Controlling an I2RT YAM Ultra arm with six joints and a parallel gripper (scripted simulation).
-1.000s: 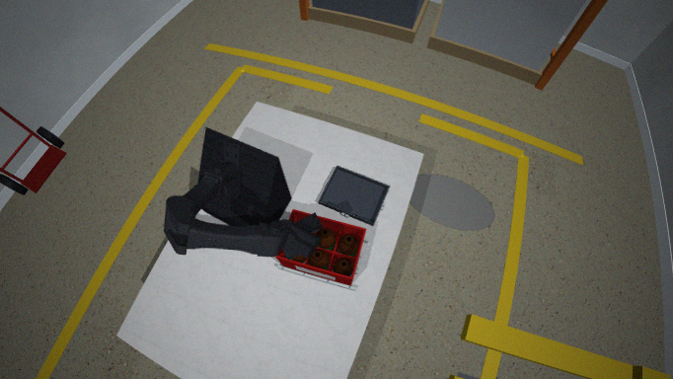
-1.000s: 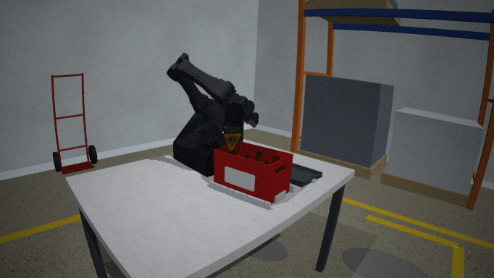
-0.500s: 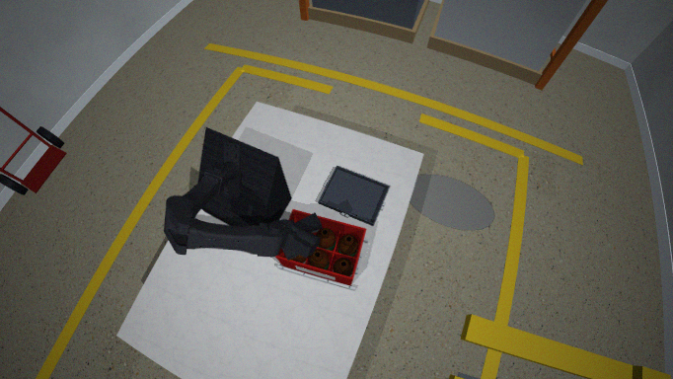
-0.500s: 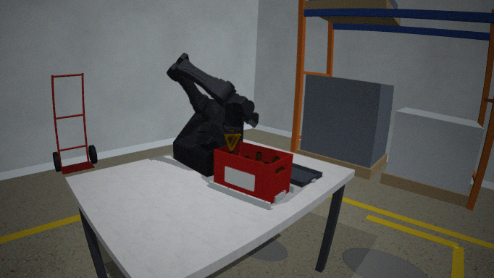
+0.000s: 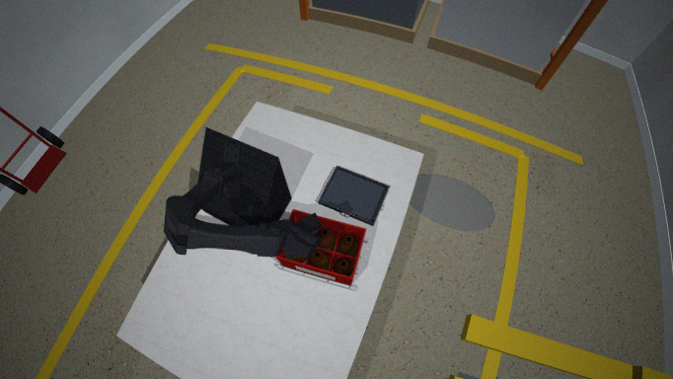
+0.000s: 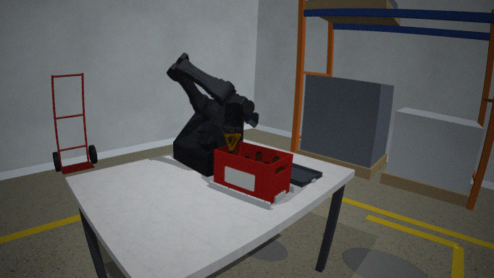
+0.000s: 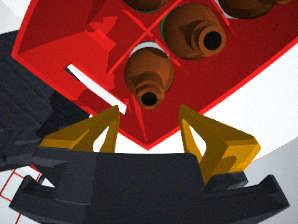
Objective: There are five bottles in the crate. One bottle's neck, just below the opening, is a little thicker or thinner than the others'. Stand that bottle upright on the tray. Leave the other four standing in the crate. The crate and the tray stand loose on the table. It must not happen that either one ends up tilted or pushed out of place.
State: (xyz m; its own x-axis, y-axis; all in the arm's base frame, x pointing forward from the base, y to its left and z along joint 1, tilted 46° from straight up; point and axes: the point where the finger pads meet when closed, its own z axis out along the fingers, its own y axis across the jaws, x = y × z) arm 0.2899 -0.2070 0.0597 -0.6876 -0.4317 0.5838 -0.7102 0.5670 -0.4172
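dim rm, soft shadows, grainy, top edges bowed

Beside the matt, smooth red plastic-looking crate (image 5: 321, 272) (image 6: 250, 177) (image 7: 47, 80) sits a matt dark tray (image 5: 354, 194) (image 6: 306, 175); beneath it, a smooth whitish bench (image 5: 237, 306) (image 6: 163, 213).

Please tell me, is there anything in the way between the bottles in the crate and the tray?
Yes: the upright wall of the red crate, on the side facing the tray. Nothing else visible stands between.
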